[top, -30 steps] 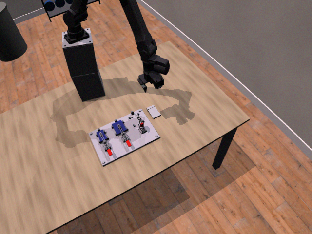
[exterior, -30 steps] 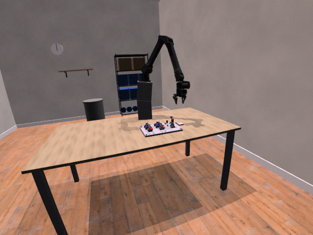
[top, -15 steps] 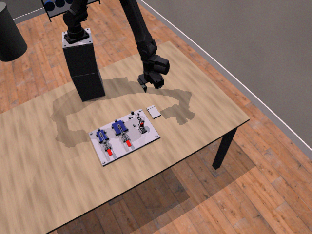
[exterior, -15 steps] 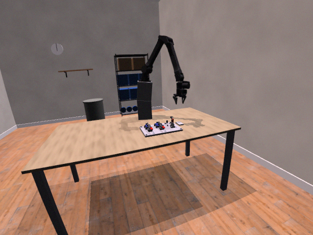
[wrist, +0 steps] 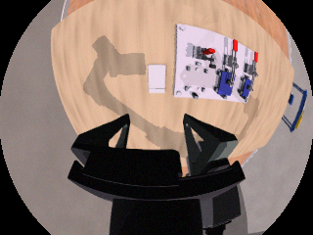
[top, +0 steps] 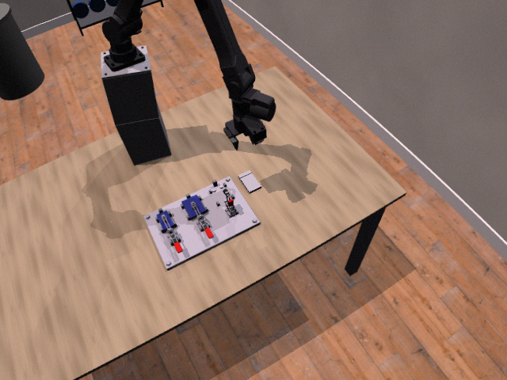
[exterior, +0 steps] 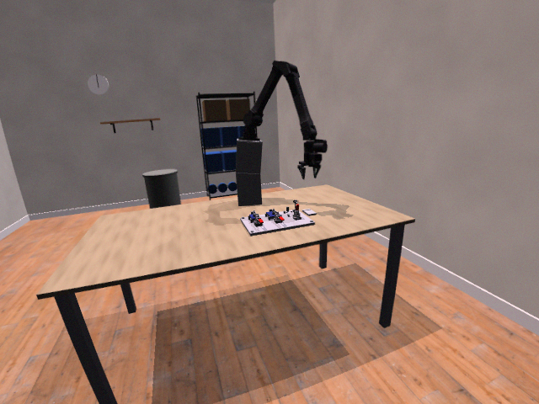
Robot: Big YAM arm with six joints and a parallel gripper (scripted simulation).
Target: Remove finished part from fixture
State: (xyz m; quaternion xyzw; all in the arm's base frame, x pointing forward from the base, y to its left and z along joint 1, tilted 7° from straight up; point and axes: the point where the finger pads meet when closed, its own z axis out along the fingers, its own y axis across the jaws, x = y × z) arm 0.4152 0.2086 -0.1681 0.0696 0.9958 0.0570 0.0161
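The claw (top: 244,142) (exterior: 309,173) (wrist: 156,117) hangs above the table (top: 327,188) (exterior: 173,243) (wrist: 73,49) with its fingers spread wide, though short of fully, holding and touching nothing. Below it and ahead of its fingertips, the finished part (top: 249,181) (exterior: 309,211) (wrist: 156,78) lies flat on the wood, just beside the fixture (top: 242,226) (exterior: 283,226) (wrist: 183,49) and apart from it. The part is a pale, thin rectangular block, with a narrow line across it near one end. Both blue blanks (top: 194,206) (exterior: 273,214) (wrist: 225,83) sit in the fixture, farther from the claw's fingers than the part.
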